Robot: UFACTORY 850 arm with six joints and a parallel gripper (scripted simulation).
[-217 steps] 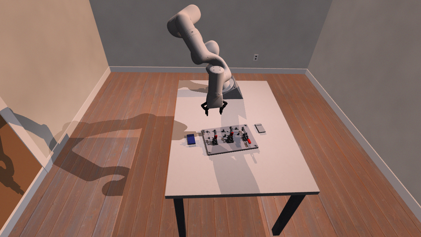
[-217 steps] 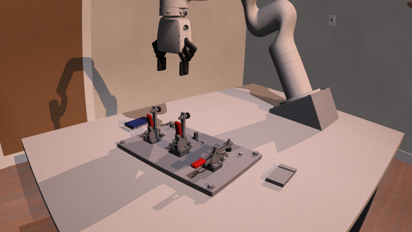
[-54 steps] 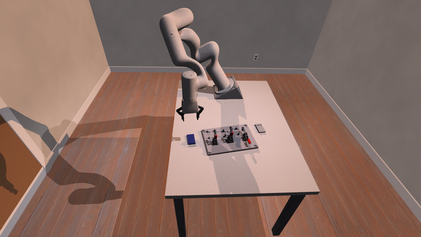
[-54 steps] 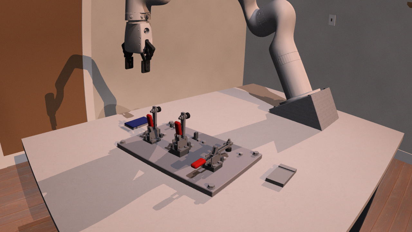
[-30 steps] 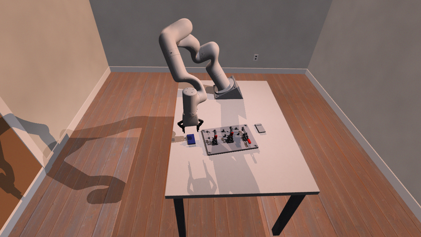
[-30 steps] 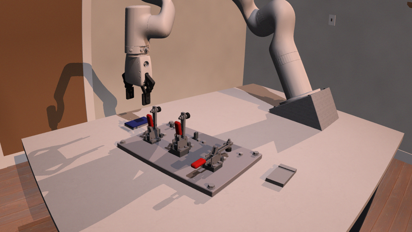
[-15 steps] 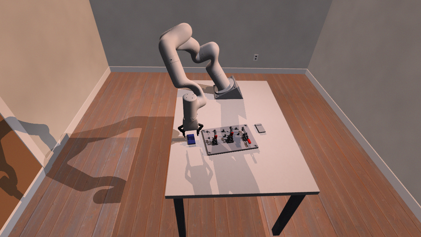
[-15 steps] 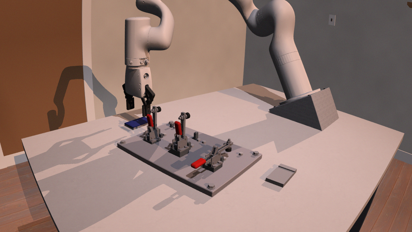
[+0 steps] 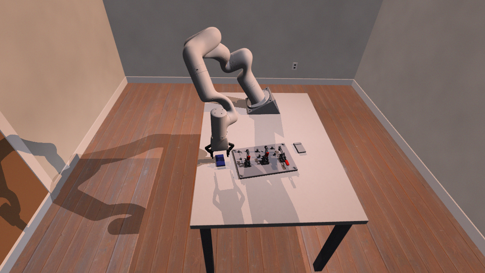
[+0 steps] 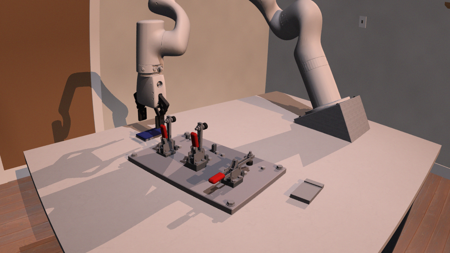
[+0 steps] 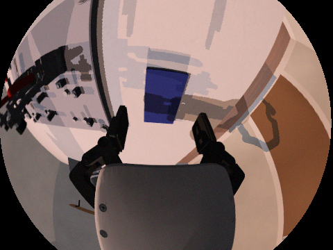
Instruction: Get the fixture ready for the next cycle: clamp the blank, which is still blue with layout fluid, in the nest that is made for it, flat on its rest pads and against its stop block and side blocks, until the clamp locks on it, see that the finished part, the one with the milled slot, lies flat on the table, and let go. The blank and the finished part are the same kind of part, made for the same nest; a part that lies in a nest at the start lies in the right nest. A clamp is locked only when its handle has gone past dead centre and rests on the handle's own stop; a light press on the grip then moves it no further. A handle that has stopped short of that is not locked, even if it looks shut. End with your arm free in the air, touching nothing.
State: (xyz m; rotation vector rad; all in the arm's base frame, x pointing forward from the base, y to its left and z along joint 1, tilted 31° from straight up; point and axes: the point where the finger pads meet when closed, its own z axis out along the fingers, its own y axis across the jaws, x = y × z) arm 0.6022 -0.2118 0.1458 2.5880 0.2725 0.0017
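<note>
A: Where's the flat rectangular blank, blue with layout fluid (image 9: 220, 160) (image 10: 147, 134) (image 11: 164, 95)?

B: On the white table (image 9: 271, 210) (image 10: 110, 216) (image 11: 139, 146), left of the grey metal fixture plate (image 9: 268, 171) (image 10: 176, 176) (image 11: 78, 31).

A: And the black 2-fingered claw (image 9: 219, 156) (image 10: 150, 122) (image 11: 163, 117)?

B: Wide open, empty, above it. I'd centre it, descend straight — fingertips off the table — then close evenly on the 2 long sides.

Workshop-like room with clamp fixture (image 9: 268, 171) (image 10: 188, 185) (image 11: 81, 28)
</note>
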